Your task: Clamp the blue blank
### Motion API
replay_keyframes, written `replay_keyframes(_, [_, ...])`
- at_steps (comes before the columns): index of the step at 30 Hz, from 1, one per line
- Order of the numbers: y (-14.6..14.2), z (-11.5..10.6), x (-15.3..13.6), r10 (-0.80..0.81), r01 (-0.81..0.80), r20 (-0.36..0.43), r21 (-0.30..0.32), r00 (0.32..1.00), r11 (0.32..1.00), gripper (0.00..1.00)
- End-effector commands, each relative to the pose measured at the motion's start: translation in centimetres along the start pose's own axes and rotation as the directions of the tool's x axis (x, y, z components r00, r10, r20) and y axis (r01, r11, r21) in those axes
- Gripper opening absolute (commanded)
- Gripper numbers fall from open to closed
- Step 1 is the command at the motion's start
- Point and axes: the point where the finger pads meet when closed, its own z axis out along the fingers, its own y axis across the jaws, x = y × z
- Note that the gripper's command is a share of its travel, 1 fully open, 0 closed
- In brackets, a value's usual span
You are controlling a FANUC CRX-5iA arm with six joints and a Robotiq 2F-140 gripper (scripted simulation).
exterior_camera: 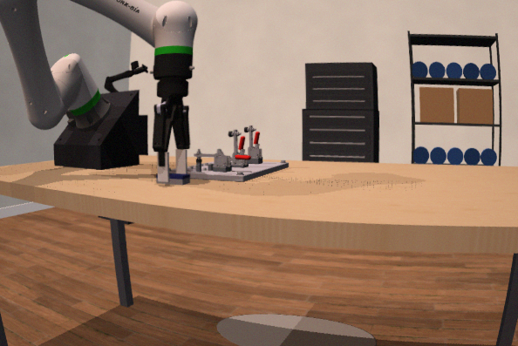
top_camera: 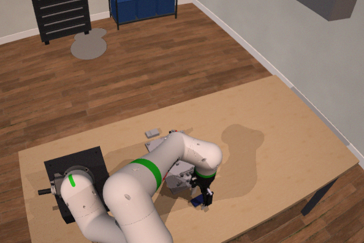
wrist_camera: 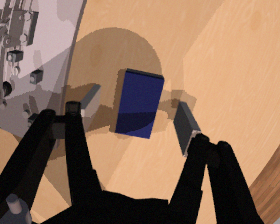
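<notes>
The blue blank (top_camera: 196, 200) (exterior_camera: 180, 179) (wrist_camera: 140, 102) lies flat on the table just off the near edge of the grey fixture plate (top_camera: 180, 184) (exterior_camera: 263, 168) (wrist_camera: 54, 43). My gripper (top_camera: 204, 206) (exterior_camera: 173, 173) (wrist_camera: 138, 104) is open and lowered around the blank, with one finger on each side and a gap between each pad and the blank. A small grey block (top_camera: 152, 133), which looks like the finished part, lies on the table beyond the fixture. Toggle clamps with red handles (exterior_camera: 242, 142) stand on the plate; the nests are largely hidden by my arm.
The black robot base (top_camera: 92, 157) (exterior_camera: 100, 140) stands at the table's left end. The table's front edge (exterior_camera: 262, 223) runs close by the blank. A drawer cabinet (exterior_camera: 341, 110) and a shelf rack (exterior_camera: 453, 97) stand on the floor far off.
</notes>
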Motion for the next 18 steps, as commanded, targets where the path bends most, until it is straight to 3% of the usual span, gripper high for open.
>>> replay_keyframes(1, [0.0, 0.02, 0.02, 0.0, 0.0, 0.0, 0.0, 1.0, 1.0, 0.58])
replay_keyframes(11, [0.0, 0.02, 0.02, 0.0, 0.0, 0.0, 0.0, 1.0, 1.0, 0.58])
replay_keyframes(12, [0.0, 0.02, 0.02, 0.0, 0.0, 0.0, 0.0, 1.0, 1.0, 0.0])
replay_keyframes(18, [0.0, 0.02, 0.02, 0.0, 0.0, 0.0, 0.0, 1.0, 1.0, 0.0])
